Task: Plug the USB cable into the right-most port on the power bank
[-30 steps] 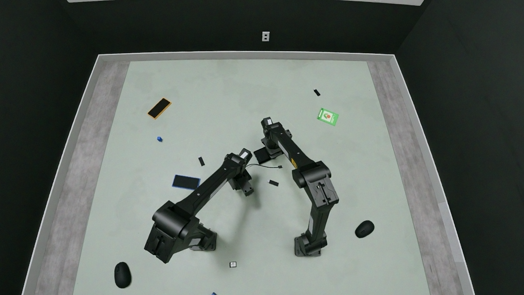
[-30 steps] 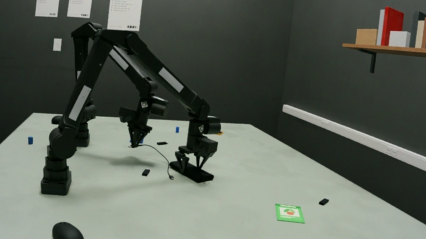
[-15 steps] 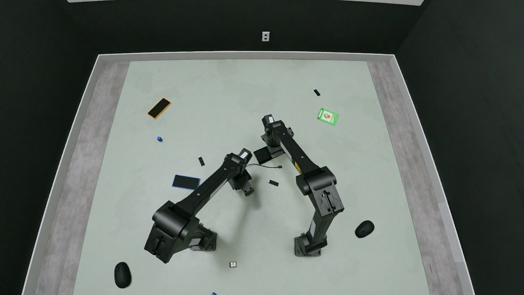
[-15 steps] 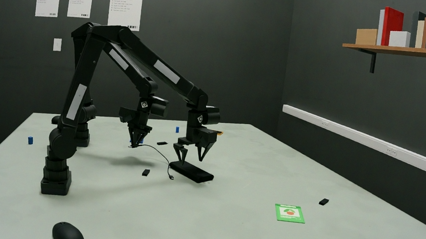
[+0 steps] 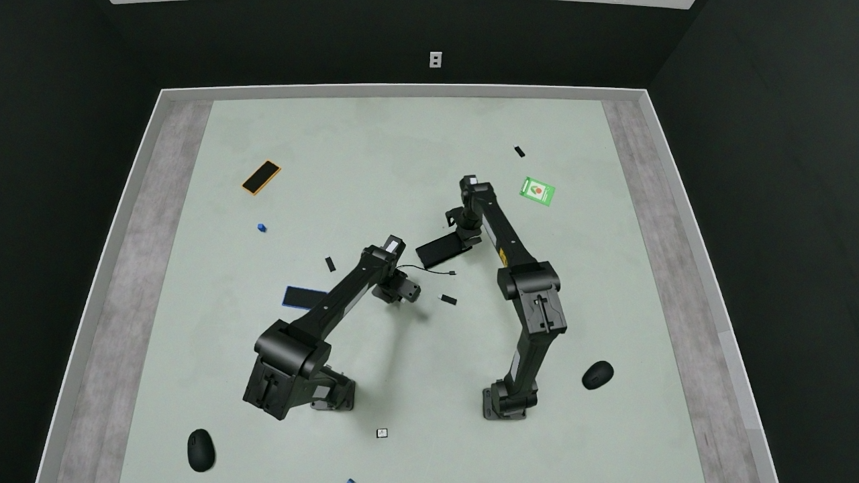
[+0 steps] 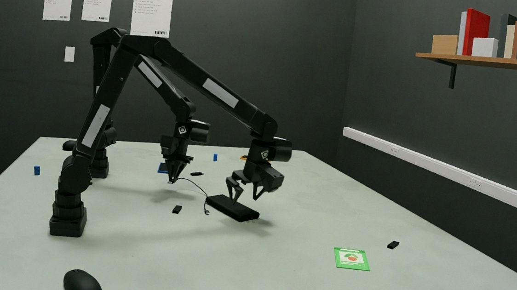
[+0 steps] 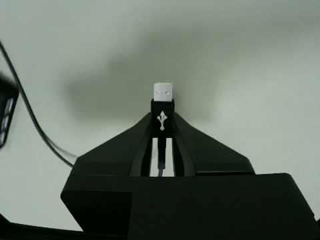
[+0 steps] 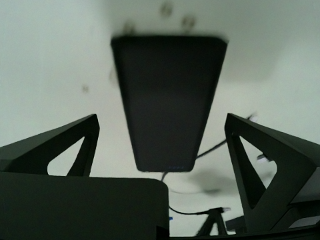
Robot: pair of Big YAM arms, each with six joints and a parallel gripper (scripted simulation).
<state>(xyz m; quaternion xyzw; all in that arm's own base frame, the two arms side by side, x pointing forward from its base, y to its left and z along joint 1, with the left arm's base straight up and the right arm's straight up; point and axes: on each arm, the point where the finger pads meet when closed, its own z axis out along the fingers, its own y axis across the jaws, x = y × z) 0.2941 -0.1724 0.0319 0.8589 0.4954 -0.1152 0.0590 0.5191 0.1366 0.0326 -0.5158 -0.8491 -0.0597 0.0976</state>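
In my left gripper (image 6: 171,180) (image 7: 162,119) (image 8: 215,210), the fingers are clamped on the USB plug (image 7: 163,117), held above the desk. Its long axis runs straight out from my fingers, metal tip foremost; that tip points across the power bank's long axis, not at its ports (image 7: 5,121).

The power bank (image 5: 440,249) (image 6: 230,207) (image 8: 170,100) lies with its long axis slanting, port end towards my left gripper. My right gripper (image 5: 463,229) (image 6: 245,199) (image 8: 161,121) is spread wide above it, fingers apart, holding nothing.

The black cable (image 5: 420,267) (image 6: 193,183) (image 7: 33,117) (image 8: 183,213) arcs past the port end, in the way there; whether it touches the bank, I can't quite tell. Its loose end (image 5: 452,272) (image 6: 206,212) rests beside the bank's long side. A small black stick (image 5: 447,298) (image 6: 177,209) lies near that end, and a green card (image 5: 537,190) (image 6: 351,259) lies well apart.
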